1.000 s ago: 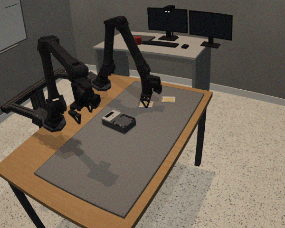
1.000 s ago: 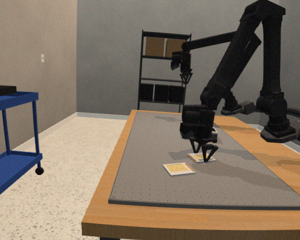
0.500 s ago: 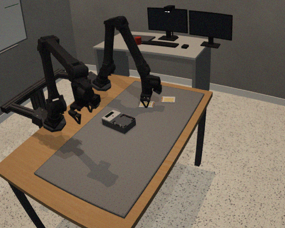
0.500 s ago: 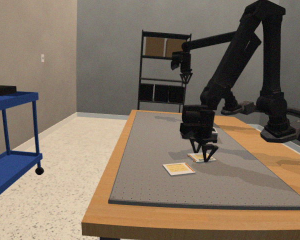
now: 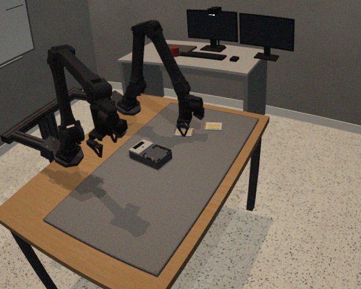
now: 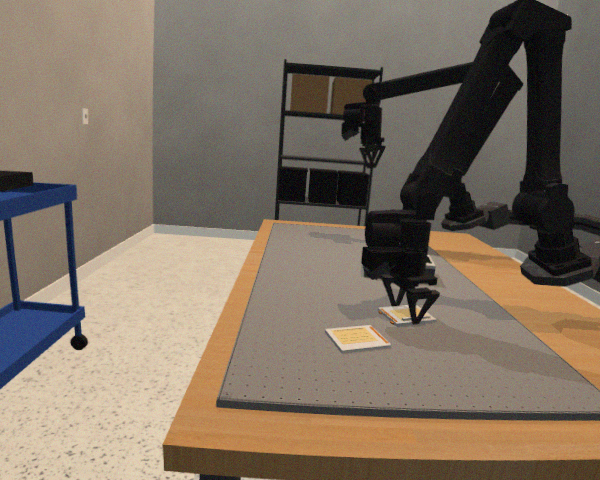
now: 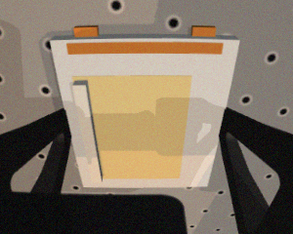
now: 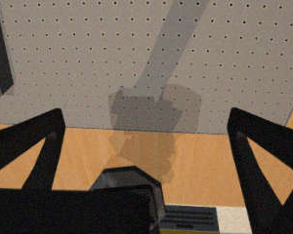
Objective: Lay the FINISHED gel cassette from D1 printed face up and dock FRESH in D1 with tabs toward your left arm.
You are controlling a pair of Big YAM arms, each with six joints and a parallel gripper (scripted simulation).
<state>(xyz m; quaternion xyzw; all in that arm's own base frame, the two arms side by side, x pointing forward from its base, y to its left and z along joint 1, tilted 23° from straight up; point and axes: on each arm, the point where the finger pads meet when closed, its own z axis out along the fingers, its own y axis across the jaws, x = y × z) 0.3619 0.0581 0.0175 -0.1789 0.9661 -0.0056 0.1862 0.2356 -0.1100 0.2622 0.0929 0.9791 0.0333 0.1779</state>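
Observation:
FRESH [image 5: 189, 132] [image 6: 401, 316] [image 7: 137, 102] lies on the deck, printed face up, its white comb [image 7: 81, 109] in place and its two copper tabs [image 7: 86, 31] [image 7: 203, 31] at the top of the left wrist view. My left gripper [image 5: 182, 132] [image 6: 406, 313] [image 7: 145, 117] is shut on FRESH by its two side edges. FINISHED [image 5: 213, 126] [image 6: 357, 336] lies flat on the deck near it, face up, without a comb. Dock D1 [image 5: 145, 161] [image 8: 5, 70] stands upright with an empty bay. My right gripper [image 5: 107, 149] [image 6: 372, 164] [image 8: 146, 117] is open and empty, raised above the table.
The grey deck [image 5: 174, 201] [image 6: 290, 382] [image 8: 225, 58] covers most of the wooden table [image 5: 21, 211] [image 6: 341, 444]. D1 stands between the two cassettes' area and the long stretch of deck nearest the top camera. The right arm's shadow falls on that stretch.

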